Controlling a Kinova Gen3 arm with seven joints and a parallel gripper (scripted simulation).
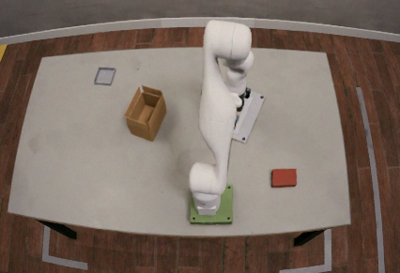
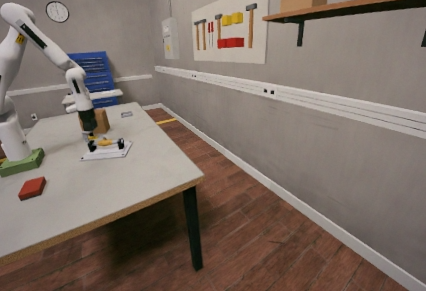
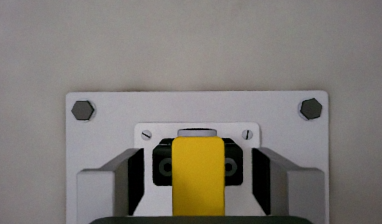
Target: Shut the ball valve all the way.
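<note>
The ball valve, with a yellow handle, is bolted to a white base plate on the table. In the wrist view the handle points straight toward the camera, over the black valve body. My gripper is open and empty. It hangs just above the valve with one finger on each side of the handle, not touching it. In the overhead view the arm hides the valve and the gripper.
An open cardboard box stands left of the valve plate. A red block lies near the front right. A small grey square pad lies at the far left. The arm's green base sits at the front edge.
</note>
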